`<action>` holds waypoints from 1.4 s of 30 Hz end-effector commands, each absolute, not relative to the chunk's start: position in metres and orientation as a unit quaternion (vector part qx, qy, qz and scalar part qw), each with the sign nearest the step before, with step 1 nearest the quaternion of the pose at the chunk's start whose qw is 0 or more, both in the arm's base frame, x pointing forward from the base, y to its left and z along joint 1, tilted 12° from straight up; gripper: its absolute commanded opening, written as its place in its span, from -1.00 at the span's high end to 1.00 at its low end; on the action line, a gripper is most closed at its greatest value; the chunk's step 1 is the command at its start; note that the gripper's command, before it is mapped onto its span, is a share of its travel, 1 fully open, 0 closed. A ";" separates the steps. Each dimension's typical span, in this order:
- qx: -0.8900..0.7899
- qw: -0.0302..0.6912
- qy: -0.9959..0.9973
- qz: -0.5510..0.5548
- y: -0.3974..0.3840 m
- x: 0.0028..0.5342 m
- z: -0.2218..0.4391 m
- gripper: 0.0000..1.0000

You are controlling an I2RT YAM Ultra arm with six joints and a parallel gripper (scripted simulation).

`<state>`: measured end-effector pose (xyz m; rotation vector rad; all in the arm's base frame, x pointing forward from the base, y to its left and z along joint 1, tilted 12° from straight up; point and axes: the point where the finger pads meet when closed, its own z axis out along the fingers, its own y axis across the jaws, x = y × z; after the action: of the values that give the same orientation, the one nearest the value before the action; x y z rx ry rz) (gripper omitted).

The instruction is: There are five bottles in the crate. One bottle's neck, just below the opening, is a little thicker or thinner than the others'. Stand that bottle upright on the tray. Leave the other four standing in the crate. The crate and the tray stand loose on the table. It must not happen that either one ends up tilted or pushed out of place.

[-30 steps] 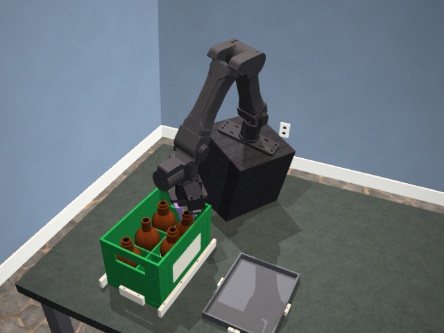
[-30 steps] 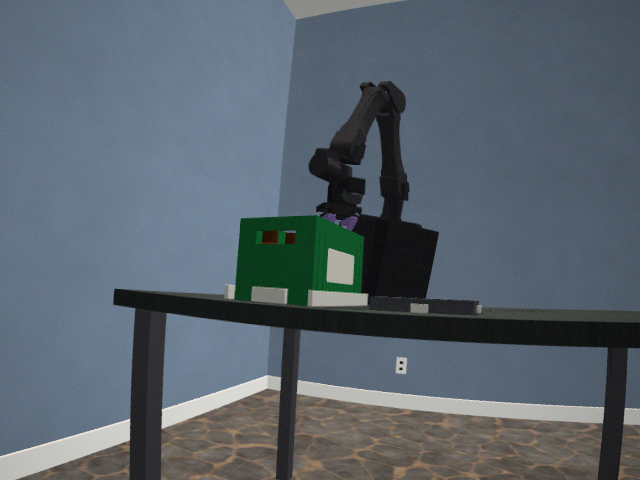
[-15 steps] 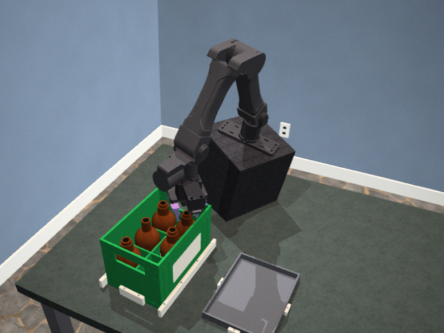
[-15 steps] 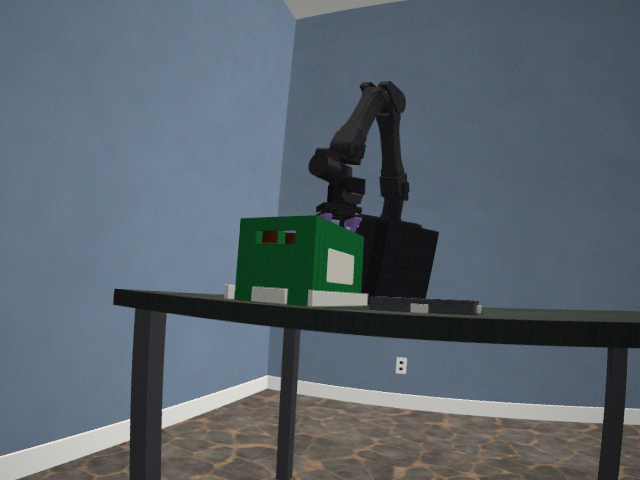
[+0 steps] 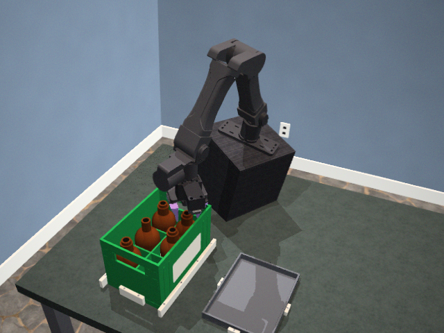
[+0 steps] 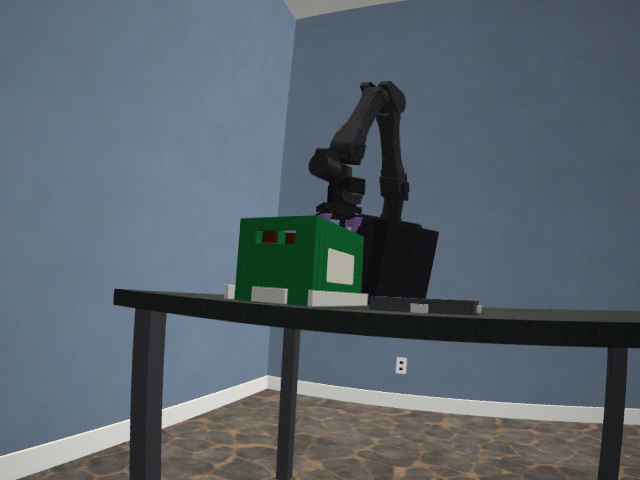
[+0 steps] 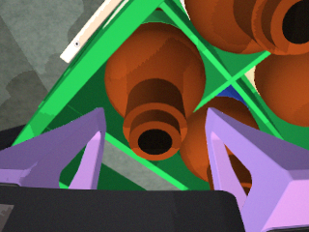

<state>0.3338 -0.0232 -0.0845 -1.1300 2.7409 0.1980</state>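
Five brown bottles stand in the green crate point(image 5: 164, 283) point(image 6: 279, 263) point(image 7: 58, 100) at the table's front left. My gripper point(image 5: 186, 211) point(image 6: 338, 219) point(image 7: 155, 117) hangs over the crate's rear right cell. It is open, with a purple finger on each side of the neck of the rear right bottle point(image 5: 185, 220) point(image 7: 154, 72) and a gap on both sides. The other bottles point(image 5: 163, 216) point(image 5: 146, 234) point(image 5: 171, 238) stand in their cells. The grey tray point(image 5: 250, 290) point(image 6: 423, 303) lies empty to the right of the crate.
The arm's black pedestal point(image 5: 250, 168) point(image 6: 398, 258) stands close behind the crate. White blocks point(image 5: 186, 275) point(image 6: 336, 298) lie along the crate's base, and small ones sit at the tray's sides. The table's front edge runs just before the crate and tray.
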 end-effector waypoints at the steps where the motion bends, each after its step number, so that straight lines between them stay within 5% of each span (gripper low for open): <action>1: -0.378 0.083 0.919 0.070 -0.020 0.328 -0.088 -0.21; 42: -0.377 0.102 0.919 0.059 -0.034 0.339 -0.040 -0.21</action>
<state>0.3318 -0.0292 -0.0561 -1.1200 2.7301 0.1805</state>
